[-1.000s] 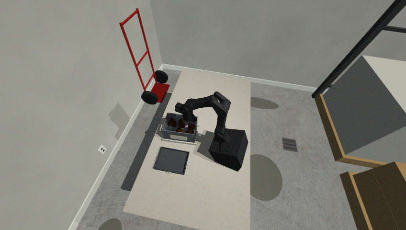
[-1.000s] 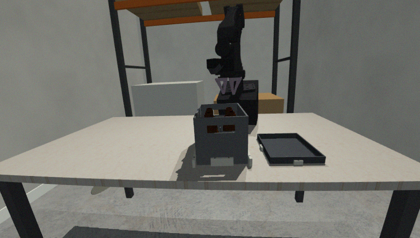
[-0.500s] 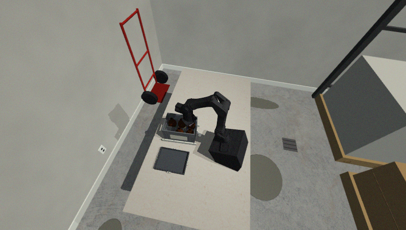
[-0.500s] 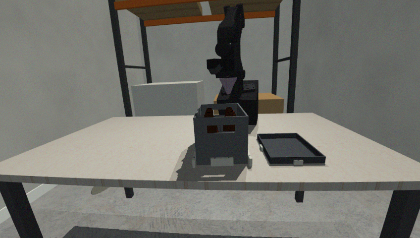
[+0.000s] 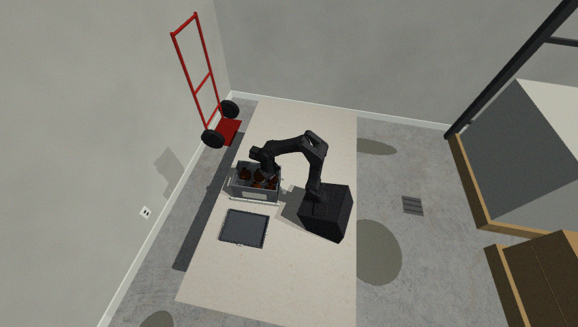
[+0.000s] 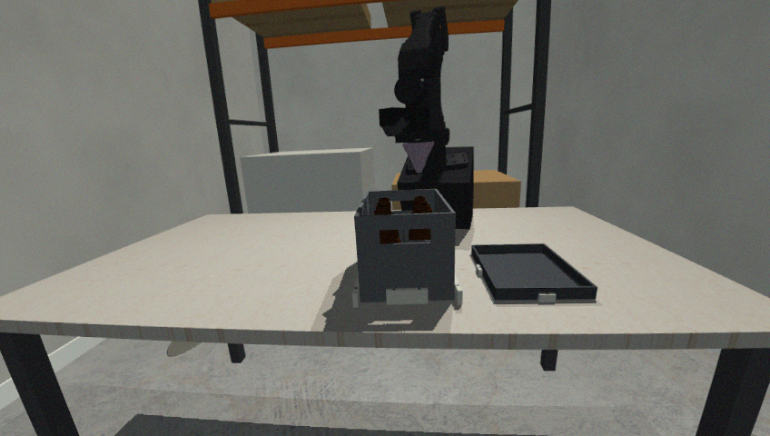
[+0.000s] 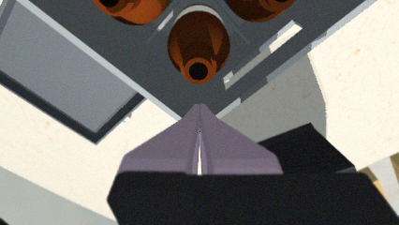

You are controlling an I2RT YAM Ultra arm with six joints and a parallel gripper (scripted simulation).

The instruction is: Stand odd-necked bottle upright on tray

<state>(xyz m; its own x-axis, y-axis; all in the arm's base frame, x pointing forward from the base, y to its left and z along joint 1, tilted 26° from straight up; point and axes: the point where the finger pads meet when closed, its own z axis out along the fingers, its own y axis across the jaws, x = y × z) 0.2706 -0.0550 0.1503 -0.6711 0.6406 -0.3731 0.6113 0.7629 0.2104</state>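
A dark grey crate (image 6: 404,249) stands on the table and holds several brown bottles (image 5: 257,178). In the wrist view one brown bottle (image 7: 199,44) stands in a crate cell just ahead of my fingertips, with parts of two more at the top edge. My gripper (image 7: 199,112) hangs above the crate's near side, well clear of the bottle tops, with its purple fingers (image 6: 419,154) shut together and nothing between them. The dark empty tray (image 6: 530,271) lies flat beside the crate; it also shows in the top view (image 5: 244,227).
The arm's black base box (image 5: 325,211) stands on the table behind the crate. A red hand truck (image 5: 204,88) leans in the room corner. A metal shelf rack with boxes (image 6: 372,107) stands behind the table.
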